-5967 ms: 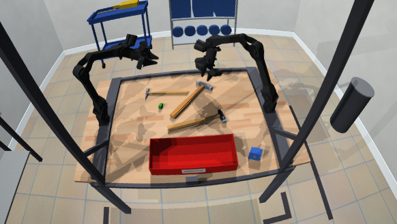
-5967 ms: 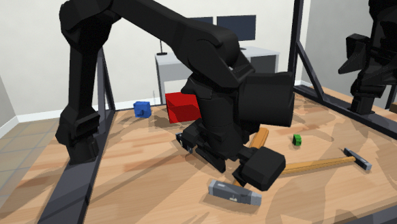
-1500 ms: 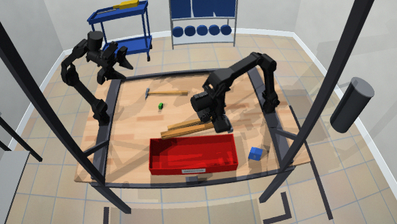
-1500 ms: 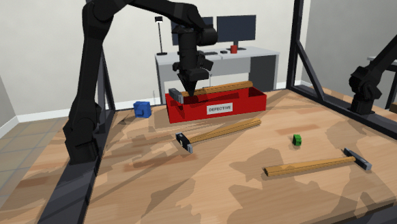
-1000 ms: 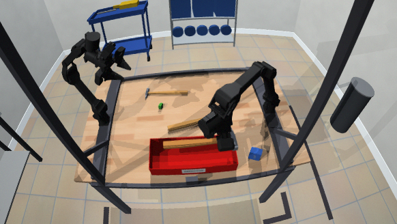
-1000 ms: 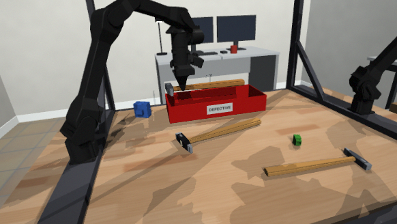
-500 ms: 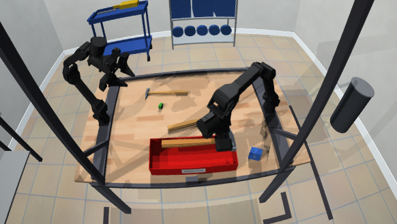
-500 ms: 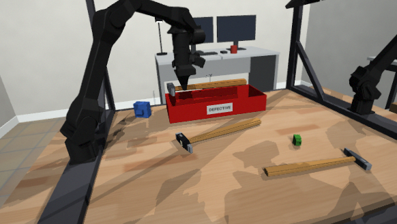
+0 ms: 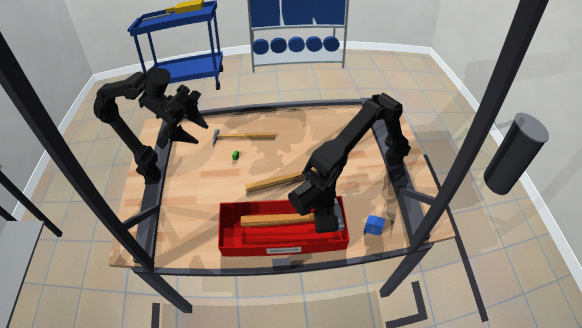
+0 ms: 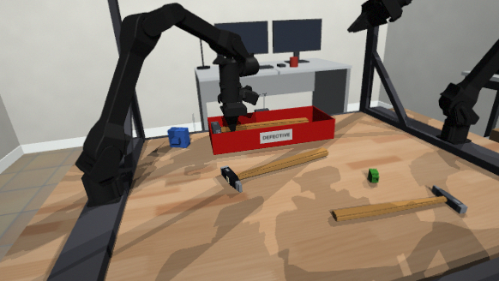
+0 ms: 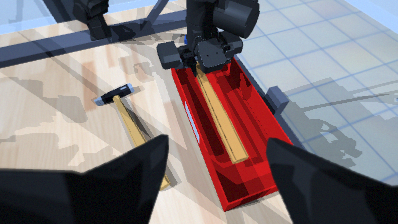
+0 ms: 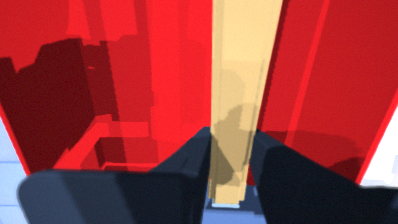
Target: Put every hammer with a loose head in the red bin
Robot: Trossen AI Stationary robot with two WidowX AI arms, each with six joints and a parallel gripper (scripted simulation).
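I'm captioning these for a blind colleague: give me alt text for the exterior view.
A black robot claw grips a wooden-handled hammer inside a red bin labelled "DEFECTIVE". Two more hammers lie on the wooden table, near small blue and green objects.

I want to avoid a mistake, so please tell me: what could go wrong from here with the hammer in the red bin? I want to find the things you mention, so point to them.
The right gripper (image 9: 327,220) (image 10: 232,128) (image 12: 229,134) is closed on its handle (image 9: 275,220) (image 10: 279,122) (image 11: 222,120) (image 12: 240,65) between the bin's walls (image 9: 283,250) (image 10: 240,143) (image 11: 260,112); lifting before opening might drag it out. The head (image 9: 341,215) (image 10: 216,128) lies close to the end wall and could catch there.
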